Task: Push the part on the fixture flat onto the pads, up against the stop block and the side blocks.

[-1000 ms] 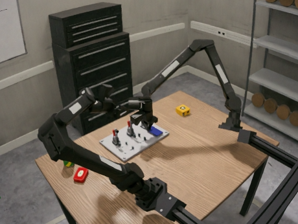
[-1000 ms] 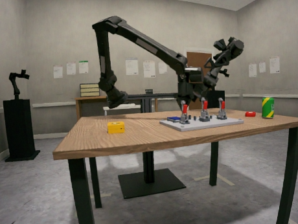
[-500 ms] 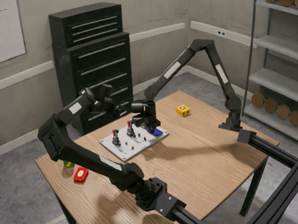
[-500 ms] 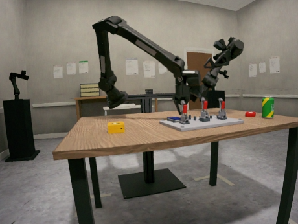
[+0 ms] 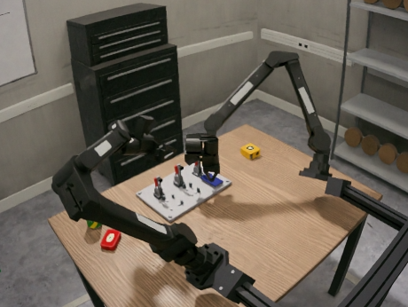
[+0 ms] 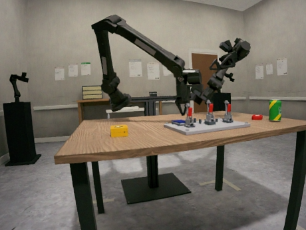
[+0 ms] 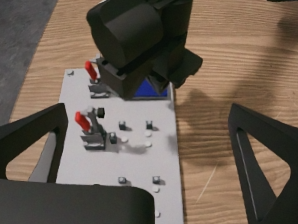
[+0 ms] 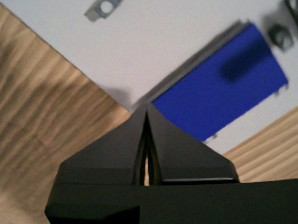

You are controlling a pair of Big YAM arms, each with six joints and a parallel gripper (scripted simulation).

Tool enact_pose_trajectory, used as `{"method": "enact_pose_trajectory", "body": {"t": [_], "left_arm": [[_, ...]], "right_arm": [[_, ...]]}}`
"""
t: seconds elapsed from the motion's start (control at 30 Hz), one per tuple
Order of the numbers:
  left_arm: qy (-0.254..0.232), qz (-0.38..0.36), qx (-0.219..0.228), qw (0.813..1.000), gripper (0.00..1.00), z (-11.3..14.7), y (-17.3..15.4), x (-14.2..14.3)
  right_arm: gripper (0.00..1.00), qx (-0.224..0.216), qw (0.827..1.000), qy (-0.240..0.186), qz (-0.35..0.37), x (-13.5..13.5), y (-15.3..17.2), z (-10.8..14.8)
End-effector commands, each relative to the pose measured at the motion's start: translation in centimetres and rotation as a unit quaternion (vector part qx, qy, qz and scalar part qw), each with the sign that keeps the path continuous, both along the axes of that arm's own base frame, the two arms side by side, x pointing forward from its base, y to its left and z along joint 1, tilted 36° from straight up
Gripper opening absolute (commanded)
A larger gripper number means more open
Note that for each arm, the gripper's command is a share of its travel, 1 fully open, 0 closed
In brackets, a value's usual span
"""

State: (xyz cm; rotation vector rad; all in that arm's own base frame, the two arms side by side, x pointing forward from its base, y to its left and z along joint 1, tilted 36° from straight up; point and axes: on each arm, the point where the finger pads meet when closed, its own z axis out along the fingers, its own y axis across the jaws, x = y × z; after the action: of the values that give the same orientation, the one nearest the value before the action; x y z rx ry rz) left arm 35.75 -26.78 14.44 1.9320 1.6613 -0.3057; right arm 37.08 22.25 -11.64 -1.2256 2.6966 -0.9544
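Observation:
A blue flat part (image 5: 211, 176) lies at the right end of the white fixture plate (image 5: 184, 192); it also shows in the right wrist view (image 8: 216, 92) and in the left wrist view (image 7: 152, 90). Three red-handled toggle clamps (image 5: 177, 175) stand along the plate's far edge. My right gripper (image 5: 214, 178) is shut with nothing between its fingers, its tips (image 8: 145, 139) right at the part's edge near the plate's corner. My left gripper (image 5: 166, 153) is open and empty, held high behind the plate; its fingers frame the left wrist view (image 7: 147, 183).
A yellow box (image 5: 250, 151) sits at the table's far side. A red flat object (image 5: 110, 240) and a green-yellow can (image 6: 275, 110) sit near the table's other end. A black tool cabinet (image 5: 126, 84) stands behind the table, shelves (image 5: 377, 89) to the right.

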Motion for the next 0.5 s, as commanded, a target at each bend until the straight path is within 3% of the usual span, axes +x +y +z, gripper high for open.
{"method": "enact_pose_trajectory", "body": {"t": [0.0,0.13,0.3,0.37,0.47], "left_arm": [[-0.004,0.002,-0.005,1.000,1.00,0.6,-0.3,0.3],[-0.004,0.002,-0.005,1.000,1.00,0.6,-0.3,0.3],[-0.004,0.002,-0.005,1.000,1.00,0.6,-0.3,0.3],[-0.004,0.002,-0.005,1.000,1.00,0.6,-0.3,0.3],[-0.004,0.002,-0.005,1.000,1.00,0.6,-0.3,0.3]], "right_arm": [[0.00,0.037,0.993,-0.071,-0.088,-0.9,0.6,1.3],[0.00,0.068,0.978,-0.117,-0.159,-0.2,0.1,1.7],[0.00,0.083,0.955,-0.158,-0.237,-1.7,-1.4,1.7],[0.00,0.083,0.955,-0.158,-0.237,-1.7,-1.4,1.7],[0.00,0.103,0.933,-0.191,-0.286,-1.8,-1.5,1.9]]}}
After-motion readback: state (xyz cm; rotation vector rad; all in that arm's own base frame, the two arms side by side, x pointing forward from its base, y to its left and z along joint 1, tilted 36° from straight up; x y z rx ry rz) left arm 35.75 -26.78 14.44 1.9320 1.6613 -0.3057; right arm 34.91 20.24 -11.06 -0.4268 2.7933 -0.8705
